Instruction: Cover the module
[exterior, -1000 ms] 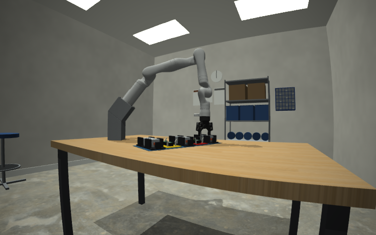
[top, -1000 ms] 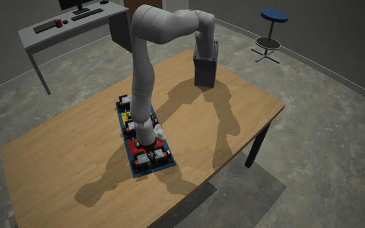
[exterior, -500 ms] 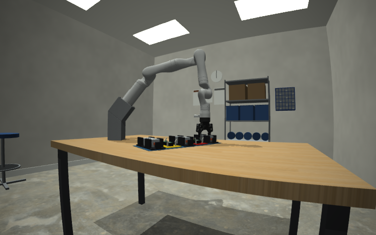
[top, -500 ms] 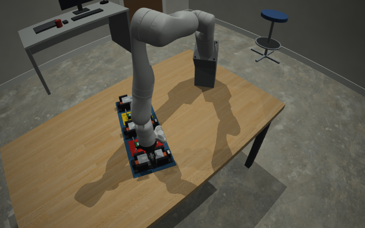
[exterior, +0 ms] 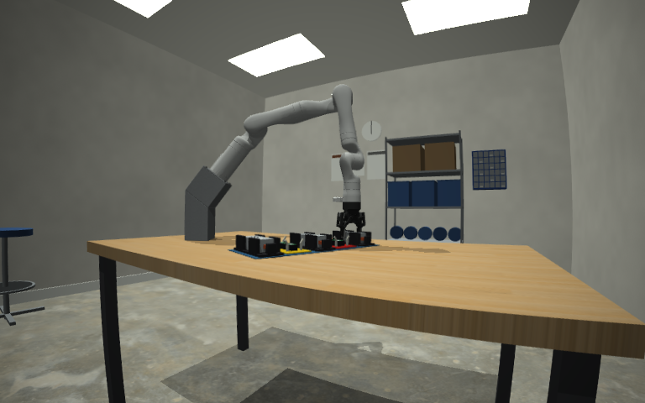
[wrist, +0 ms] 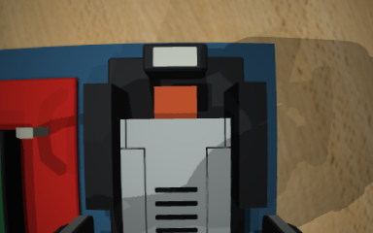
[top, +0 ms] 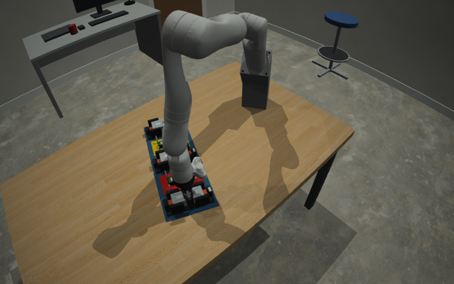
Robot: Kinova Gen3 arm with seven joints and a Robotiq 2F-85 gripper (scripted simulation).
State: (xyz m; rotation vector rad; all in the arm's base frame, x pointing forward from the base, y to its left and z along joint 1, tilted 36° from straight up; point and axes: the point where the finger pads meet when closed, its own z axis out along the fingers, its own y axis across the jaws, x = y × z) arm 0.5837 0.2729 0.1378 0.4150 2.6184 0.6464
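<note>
A blue mat on the wooden table carries three grey covers in black holders, a yellow plate point(top: 156, 146) and a red plate point(top: 167, 182). My gripper point(top: 188, 197) is open and empty, low over the near-end holder. In the wrist view the grey cover point(wrist: 175, 175) with slots sits in its black holder point(wrist: 176, 131), an orange tab point(wrist: 175, 101) and a white label point(wrist: 175, 56) beyond it. My fingertips show at the bottom corners, one on each side of the cover, apart from it. The arm hides most of the yellow plate and its module. The gripper also shows in the exterior view point(exterior: 350, 223).
The middle holder point(top: 160, 158) and far holder point(top: 154, 127) stand further along the mat. The red plate point(wrist: 41, 150) lies left of the near holder. The arm's grey base block point(top: 255, 83) stands at the table's far side. The mat's near end lies close to the table edge.
</note>
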